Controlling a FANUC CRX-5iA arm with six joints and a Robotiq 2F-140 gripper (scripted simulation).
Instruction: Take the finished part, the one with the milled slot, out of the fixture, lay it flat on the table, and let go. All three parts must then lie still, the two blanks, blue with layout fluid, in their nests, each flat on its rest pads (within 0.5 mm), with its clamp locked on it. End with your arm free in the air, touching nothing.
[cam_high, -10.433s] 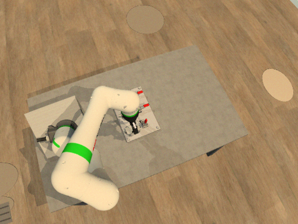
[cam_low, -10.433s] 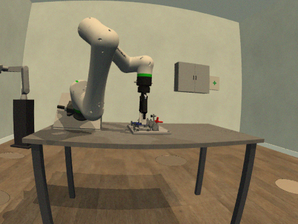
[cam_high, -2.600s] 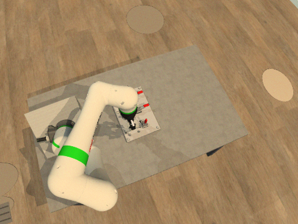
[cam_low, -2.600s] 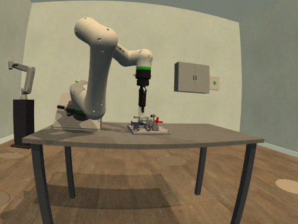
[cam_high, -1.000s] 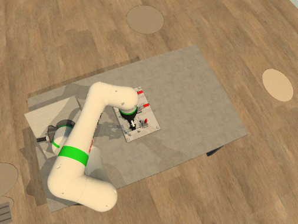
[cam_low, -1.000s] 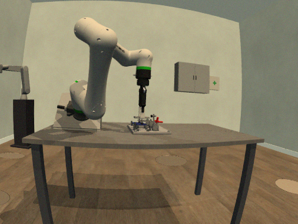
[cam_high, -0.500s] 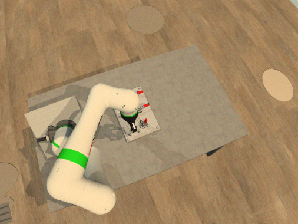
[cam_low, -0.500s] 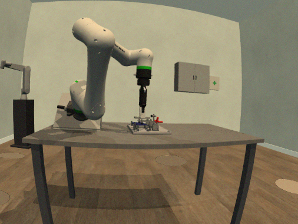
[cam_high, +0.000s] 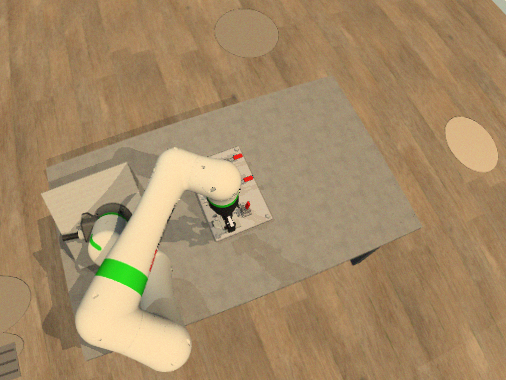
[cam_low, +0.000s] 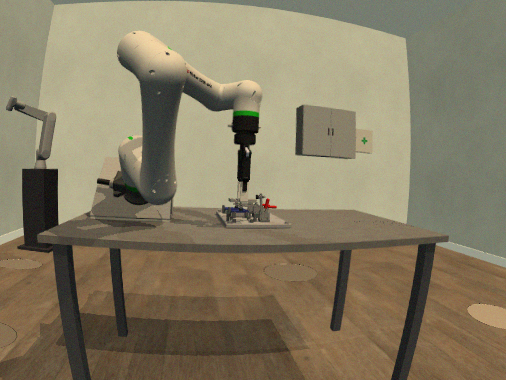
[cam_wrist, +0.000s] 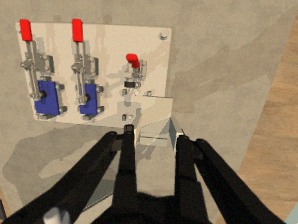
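My gripper (cam_wrist: 155, 121) (cam_low: 242, 189) (cam_high: 229, 225) points straight down over the near end of the fixture plate (cam_wrist: 110, 35) (cam_low: 280, 223) (cam_high: 263, 212). It is shut on the finished part (cam_wrist: 156, 114), a pale grey block, and holds it a little above the third nest. That nest's clamp (cam_wrist: 132, 60) stands open with its red handle up. Two blue blanks (cam_wrist: 47, 97) (cam_wrist: 90, 97) sit in the other two nests. Each has a clamp (cam_wrist: 29, 55) (cam_wrist: 80, 55) with a red handle lying flat over it.
The fixture stands near the middle of a grey table (cam_low: 350, 225) (cam_high: 325, 165). The arm's base and its wedge mount (cam_low: 107, 205) (cam_high: 85, 195) fill the left end. A grey wall cabinet (cam_low: 326, 131) hangs behind.
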